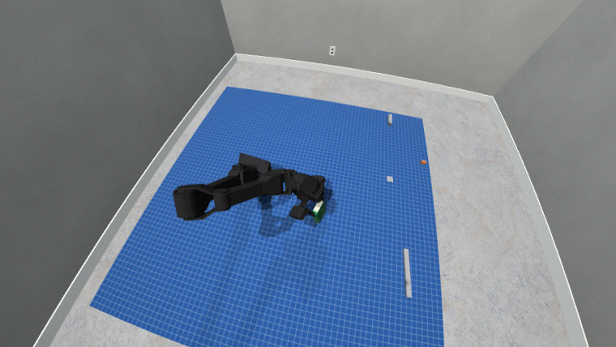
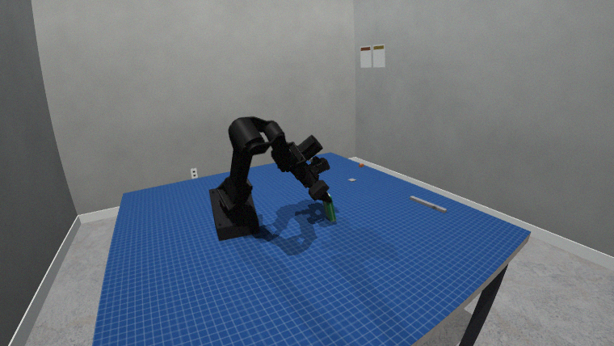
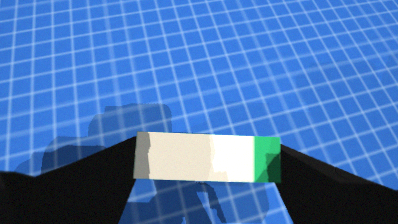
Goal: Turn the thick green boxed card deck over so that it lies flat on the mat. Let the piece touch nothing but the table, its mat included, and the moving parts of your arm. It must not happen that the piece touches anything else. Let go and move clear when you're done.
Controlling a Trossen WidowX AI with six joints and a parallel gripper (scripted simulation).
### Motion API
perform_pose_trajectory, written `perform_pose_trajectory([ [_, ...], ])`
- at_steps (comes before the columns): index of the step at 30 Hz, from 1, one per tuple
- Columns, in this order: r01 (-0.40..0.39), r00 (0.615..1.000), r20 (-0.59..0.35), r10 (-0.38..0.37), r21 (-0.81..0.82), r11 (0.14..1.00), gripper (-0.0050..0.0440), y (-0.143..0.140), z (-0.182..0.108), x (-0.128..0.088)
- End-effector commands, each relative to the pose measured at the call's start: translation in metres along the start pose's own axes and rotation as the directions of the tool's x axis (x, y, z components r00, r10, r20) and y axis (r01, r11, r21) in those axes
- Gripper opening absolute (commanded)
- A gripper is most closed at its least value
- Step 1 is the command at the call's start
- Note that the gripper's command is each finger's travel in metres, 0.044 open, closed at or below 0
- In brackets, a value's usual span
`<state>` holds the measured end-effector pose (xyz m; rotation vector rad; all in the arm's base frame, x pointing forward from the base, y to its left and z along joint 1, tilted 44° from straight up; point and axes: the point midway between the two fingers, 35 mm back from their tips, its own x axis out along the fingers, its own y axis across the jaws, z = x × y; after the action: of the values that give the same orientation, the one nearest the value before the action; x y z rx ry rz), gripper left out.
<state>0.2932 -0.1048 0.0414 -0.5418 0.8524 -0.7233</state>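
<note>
The thick green boxed card deck is standing steeply on end above the blue gridded mat, in front of the arm's base plate. Its long axis is running mostly up and down, with the upper end leaning a little back towards the base plate and the lower end pointing down and slightly away from it. One pale end face, with a green strip along one side, is facing the wrist camera; the broad faces are not showing in that view. Whether the lower end is touching the mat, I cannot tell.

The gripper is holding its fingers fairly wide, closed against the deck's two narrow sides near the upper end. The black arm is arching up from the base plate and slanting down to the deck.

Farther from the base plate than the deck, a small white square and a long pale bar are lying on the mat. An orange block is sitting beyond the white square, near the mat's edge, and a short pale bar is lying well apart from the base plate
</note>
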Motion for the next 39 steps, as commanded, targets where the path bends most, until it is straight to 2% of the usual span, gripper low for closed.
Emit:
perform_pose_trajectory([
  [1, 0.005, 0.999, -0.043, -0.005, 0.018, 1.0, 0.0332, -0.003, 0.004, -0.004],
  [12, 0.004, 0.998, -0.06, -0.003, 0.008, 1.0, 0.0332, -0.002, -0.006, -0.005],
  [39, 0.004, 0.998, -0.062, -0.004, 0.004, 1.0, 0.0332, -0.002, -0.007, -0.005],
])
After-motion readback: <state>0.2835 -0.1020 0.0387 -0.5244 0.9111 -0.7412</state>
